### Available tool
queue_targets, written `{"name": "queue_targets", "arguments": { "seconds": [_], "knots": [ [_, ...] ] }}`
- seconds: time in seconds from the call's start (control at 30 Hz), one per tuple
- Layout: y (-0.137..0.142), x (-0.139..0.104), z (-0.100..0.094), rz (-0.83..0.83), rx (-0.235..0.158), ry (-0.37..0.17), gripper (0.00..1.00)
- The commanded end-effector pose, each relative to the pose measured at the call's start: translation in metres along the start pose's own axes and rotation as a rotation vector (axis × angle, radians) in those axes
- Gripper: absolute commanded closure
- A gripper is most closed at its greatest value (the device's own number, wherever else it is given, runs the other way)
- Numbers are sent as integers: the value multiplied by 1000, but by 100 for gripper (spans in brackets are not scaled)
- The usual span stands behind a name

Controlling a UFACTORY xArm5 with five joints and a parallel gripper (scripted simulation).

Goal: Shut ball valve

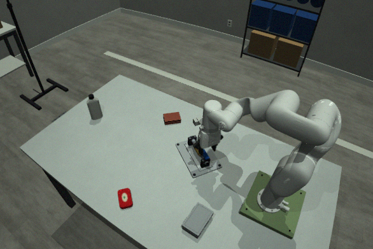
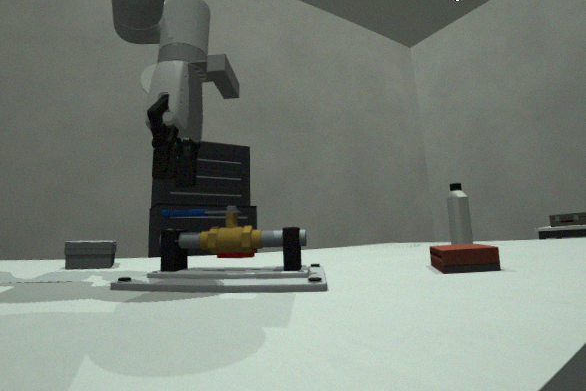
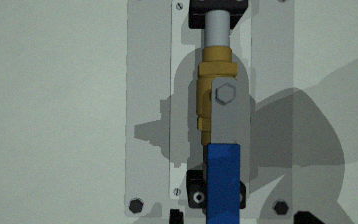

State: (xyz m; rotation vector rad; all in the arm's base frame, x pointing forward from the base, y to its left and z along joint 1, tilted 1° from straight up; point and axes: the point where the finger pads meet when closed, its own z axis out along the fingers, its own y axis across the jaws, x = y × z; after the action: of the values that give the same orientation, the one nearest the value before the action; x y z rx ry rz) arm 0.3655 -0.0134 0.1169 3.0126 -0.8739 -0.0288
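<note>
The brass ball valve (image 2: 231, 239) sits on a grey pipe between two black clamps on a grey mounting plate (image 2: 220, 281). Its lever, with a blue grip (image 2: 184, 212), lies along the pipe. In the wrist view the valve body (image 3: 217, 95) is at centre and the blue grip (image 3: 223, 182) points toward the lower edge. My gripper (image 2: 172, 168) is open and empty, a short way above the blue grip. In the top view the gripper (image 1: 207, 148) hangs over the valve (image 1: 199, 155).
A red-brown block (image 1: 172, 118) lies beyond the plate, a grey bottle (image 1: 94, 107) at the far left. A red pad (image 1: 125, 198) and a grey box (image 1: 197, 219) lie near the front edge. The arm's green base plate (image 1: 274, 204) is at the right.
</note>
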Motion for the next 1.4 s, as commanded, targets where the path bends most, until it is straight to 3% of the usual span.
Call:
{"name": "queue_targets", "arguments": {
  "seconds": [0.0, 0.6, 1.37],
  "knots": [
    [-1, 1, 7, 0, 2, 3, 31],
    [-1, 1, 26, 0, 2, 3, 31],
    [-1, 1, 28, 0, 2, 3, 31]
  ]
}}
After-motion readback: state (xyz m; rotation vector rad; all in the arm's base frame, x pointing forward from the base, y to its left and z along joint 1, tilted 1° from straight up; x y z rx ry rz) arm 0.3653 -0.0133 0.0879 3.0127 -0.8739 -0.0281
